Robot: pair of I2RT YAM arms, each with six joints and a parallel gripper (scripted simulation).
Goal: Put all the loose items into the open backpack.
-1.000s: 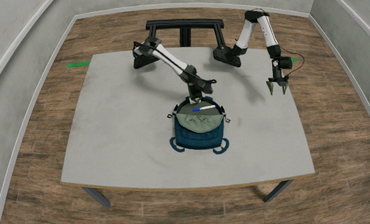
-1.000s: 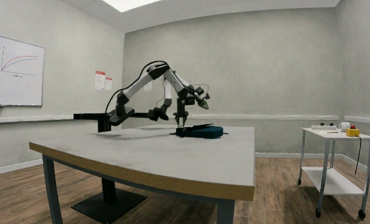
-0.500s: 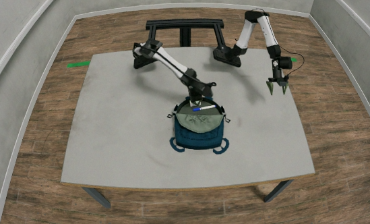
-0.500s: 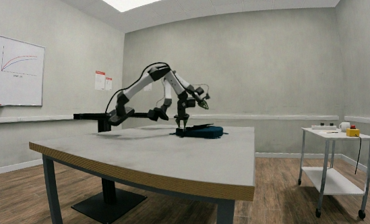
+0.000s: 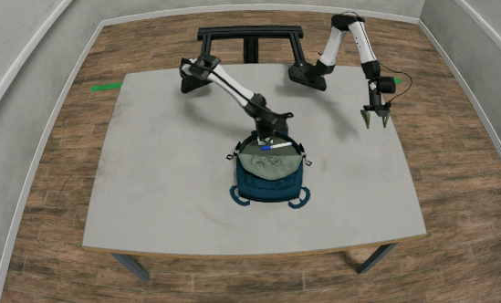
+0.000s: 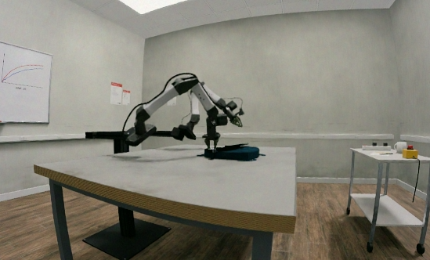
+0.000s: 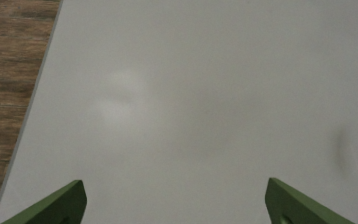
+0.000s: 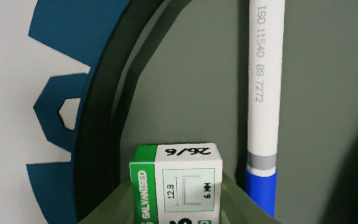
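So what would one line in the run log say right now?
right tool: gripping staple box | marker: in backpack | left tool: open, empty

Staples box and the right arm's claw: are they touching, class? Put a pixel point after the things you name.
Touching. The right wrist view shows the right claw's [image 8: 176, 200] green fingers pressed against both sides of the staples box [image 8: 187, 185].

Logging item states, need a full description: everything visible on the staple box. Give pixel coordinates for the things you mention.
The box [image 5: 263, 143] [image 8: 177, 182] is small, with square edges, and looks like printed card. One face is green, lettered "GALVANISED"; the white ones show "26/6" and a staple drawing marked "12.8" and "6 MM". Its lower part is cut off in the wrist view. It is held between the fingers of the right gripper [image 8: 176, 220], over the backpack's [image 5: 269, 189] [image 8: 60, 112] open pocket, beside the marker [image 8: 266, 90] [image 5: 276, 146] without touching it. I can't tell whether it touches the pocket floor.
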